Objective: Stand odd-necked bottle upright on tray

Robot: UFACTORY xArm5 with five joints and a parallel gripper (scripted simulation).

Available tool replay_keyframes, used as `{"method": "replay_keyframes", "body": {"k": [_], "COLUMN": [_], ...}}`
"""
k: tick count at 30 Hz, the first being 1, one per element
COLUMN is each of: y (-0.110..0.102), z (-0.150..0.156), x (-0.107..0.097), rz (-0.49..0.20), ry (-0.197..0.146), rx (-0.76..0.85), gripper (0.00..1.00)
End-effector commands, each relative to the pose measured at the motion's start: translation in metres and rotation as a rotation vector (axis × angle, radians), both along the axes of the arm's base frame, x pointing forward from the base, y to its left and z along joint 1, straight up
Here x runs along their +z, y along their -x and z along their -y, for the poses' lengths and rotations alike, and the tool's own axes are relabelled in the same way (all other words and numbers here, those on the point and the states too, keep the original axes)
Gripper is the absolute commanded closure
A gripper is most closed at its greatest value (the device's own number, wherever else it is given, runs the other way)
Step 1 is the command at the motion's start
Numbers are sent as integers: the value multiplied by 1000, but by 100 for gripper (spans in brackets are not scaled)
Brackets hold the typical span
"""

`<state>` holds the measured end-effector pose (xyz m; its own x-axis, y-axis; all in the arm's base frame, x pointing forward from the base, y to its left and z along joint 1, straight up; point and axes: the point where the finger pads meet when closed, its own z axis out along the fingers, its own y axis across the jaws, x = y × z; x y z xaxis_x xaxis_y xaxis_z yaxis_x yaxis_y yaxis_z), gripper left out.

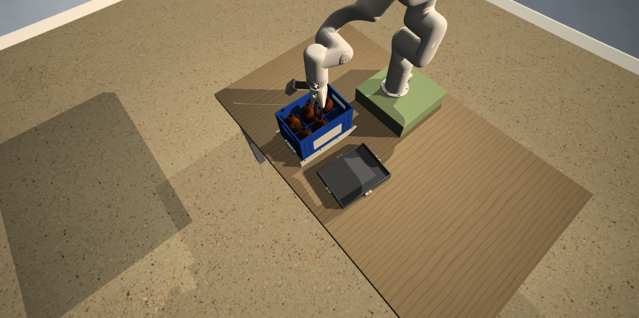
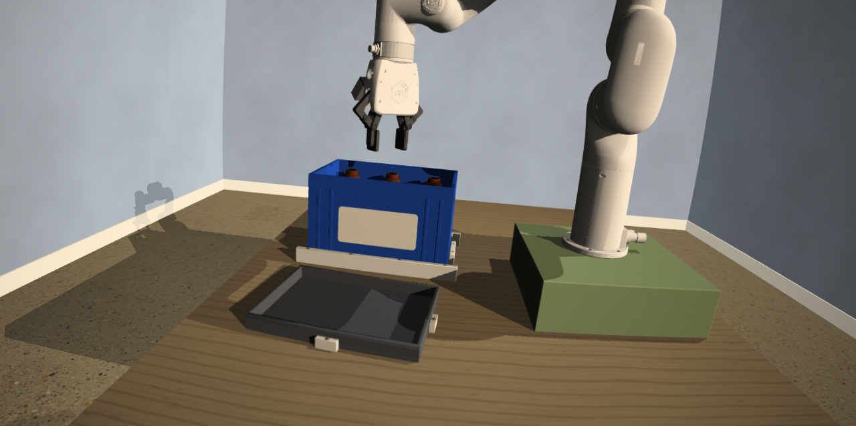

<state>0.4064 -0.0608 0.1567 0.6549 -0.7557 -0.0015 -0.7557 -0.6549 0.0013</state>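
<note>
A blue crate (image 1: pixel 311 124) (image 2: pixel 382 213) stands on the wooden board and holds several brown bottles (image 1: pixel 306 112) upright in its cells. In the low side view only their mouths (image 2: pixel 392 176) show above the rim. My gripper (image 2: pixel 386 140) (image 1: pixel 317 108) hangs open and empty above the crate, clear of the bottle mouths, over the middle of the back row. The dark grey tray (image 1: pixel 353 174) (image 2: pixel 344 310) lies empty in front of the crate.
The arm's green base block (image 1: pixel 400 98) (image 2: pixel 610 282) stands to the right of the crate. The crate rests on a pale ledge (image 2: pixel 376 261). The board's edge runs close behind the crate and left of the tray.
</note>
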Motion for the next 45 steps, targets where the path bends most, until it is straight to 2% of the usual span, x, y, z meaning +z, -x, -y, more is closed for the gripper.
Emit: {"method": "replay_keyframes", "body": {"k": [1, 26, 45], "y": [-1, -1, -1], "z": [0, 0, 0], "x": [1, -9, -31], "rz": [4, 4, 4], "ry": [1, 1, 1], "rx": [0, 0, 0], "gripper": [35, 35, 35]}}
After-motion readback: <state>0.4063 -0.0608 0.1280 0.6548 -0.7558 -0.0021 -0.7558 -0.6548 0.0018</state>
